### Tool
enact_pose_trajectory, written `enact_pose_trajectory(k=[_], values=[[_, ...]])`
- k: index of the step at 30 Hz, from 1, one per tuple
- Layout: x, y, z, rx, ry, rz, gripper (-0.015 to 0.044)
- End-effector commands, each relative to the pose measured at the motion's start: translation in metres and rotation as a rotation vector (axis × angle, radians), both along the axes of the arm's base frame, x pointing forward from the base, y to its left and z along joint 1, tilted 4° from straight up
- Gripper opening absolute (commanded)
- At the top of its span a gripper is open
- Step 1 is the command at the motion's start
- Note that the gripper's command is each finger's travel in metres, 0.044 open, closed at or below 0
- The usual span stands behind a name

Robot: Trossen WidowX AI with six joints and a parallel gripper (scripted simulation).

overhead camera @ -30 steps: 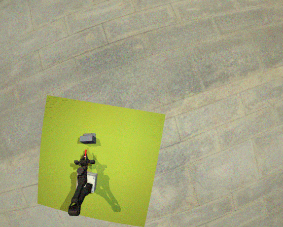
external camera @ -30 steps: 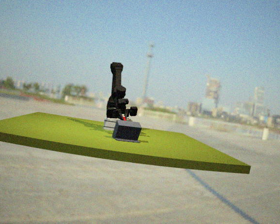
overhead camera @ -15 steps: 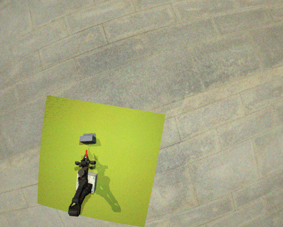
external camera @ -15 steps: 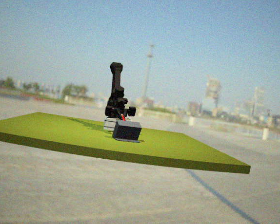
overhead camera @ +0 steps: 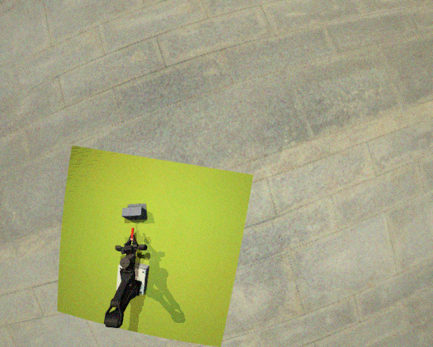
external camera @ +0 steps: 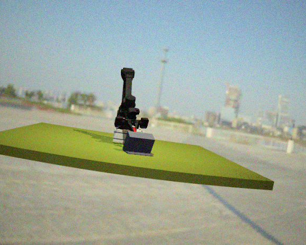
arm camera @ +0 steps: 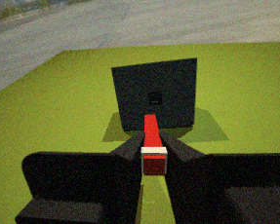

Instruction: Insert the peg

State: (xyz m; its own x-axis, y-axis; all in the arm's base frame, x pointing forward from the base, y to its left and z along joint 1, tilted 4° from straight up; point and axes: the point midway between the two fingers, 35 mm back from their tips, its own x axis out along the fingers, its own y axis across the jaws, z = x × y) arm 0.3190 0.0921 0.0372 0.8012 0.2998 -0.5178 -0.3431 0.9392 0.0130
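My gripper [overhead camera: 132,241] [arm camera: 151,134] is shut on the red peg [overhead camera: 133,231] [external camera: 134,129] [arm camera: 151,128]. The peg has flat sides and a white band around its near end, and its far end points toward the panel. The dark sloped panel [overhead camera: 133,212] [arm camera: 132,90] stands in front of the gripper; its back shows in the exterior view [external camera: 138,144]. A square hole [arm camera: 155,97] is in the middle of its face. In the wrist view the peg's far end appears just below the hole and slightly left of it. A gap separates peg and panel in the top view.
The green table top [overhead camera: 197,226] [external camera: 78,152] [arm camera: 244,93] carries the panel and the arm's pale base [overhead camera: 143,279] [external camera: 118,136]. The arm [overhead camera: 125,287] [external camera: 127,88] rises above the base. Shadows of the arm lie to its right in the top view.
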Motion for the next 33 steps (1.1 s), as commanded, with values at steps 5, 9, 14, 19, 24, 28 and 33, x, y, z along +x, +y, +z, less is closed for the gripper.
enact_pose_trajectory(k=[5,9,14,19,24,28,33], values=[[0.007,0.001,0.000,-0.007,-0.021,0.007,0.0000],[0.010,0.001,0.000,-0.011,-0.030,0.008,0.0000],[0.013,0.002,-0.001,-0.016,-0.040,0.010,0.0000],[0.016,0.002,-0.002,-0.021,-0.050,0.012,0.0000],[0.020,0.002,-0.004,-0.026,-0.060,0.014,0.0000],[0.022,0.002,-0.005,-0.030,-0.068,0.015,0.0000],[0.025,0.002,-0.006,-0.034,-0.078,0.017,0.0000]])
